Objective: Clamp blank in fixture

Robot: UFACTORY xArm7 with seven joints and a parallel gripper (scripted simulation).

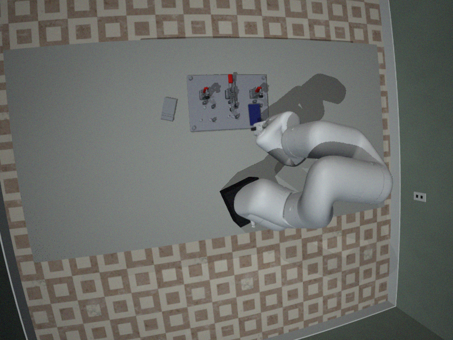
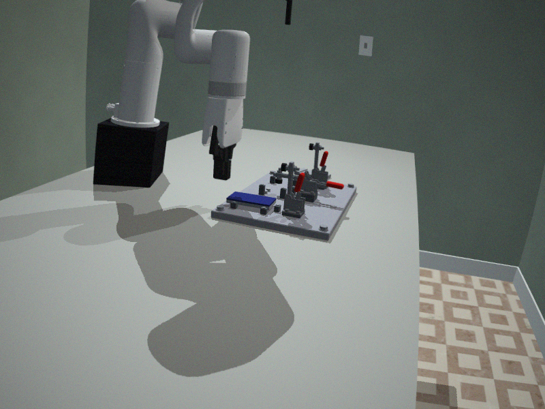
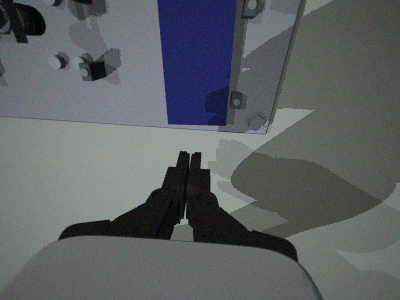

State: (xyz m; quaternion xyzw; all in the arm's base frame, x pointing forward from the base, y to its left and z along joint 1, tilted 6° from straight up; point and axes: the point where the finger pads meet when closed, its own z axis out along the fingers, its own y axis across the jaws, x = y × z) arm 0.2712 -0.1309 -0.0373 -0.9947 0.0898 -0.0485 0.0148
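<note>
The blue blank [image 1: 254,114] [image 2: 251,198] [image 3: 197,60] lies in the right-hand nest and looks flat. Small side blocks [image 2: 263,210] [image 3: 236,100] stand along its outer side; whether it touches them or the stop block I cannot tell. This nest's clamp [image 1: 258,89] [image 2: 300,181] is open, its arm upright and its red grip raised. My gripper [image 1: 253,128] [image 2: 221,177] [image 3: 190,167] is shut and empty, above and just off the blank's near end. The finished part [image 1: 169,108] lies, seemingly flat, on the table left of the fixture plate [image 1: 195,84] [image 2: 317,222] [image 3: 130,100].
The middle clamp [image 1: 230,78] [image 2: 334,185] has its arm lowered over a nest without a part. The left clamp [image 1: 205,89] [image 2: 324,158] stands with its arm up. Pads and blocks rise between the nests. Bolt heads [image 2: 323,228] [image 3: 256,121] sit at the plate's corners.
</note>
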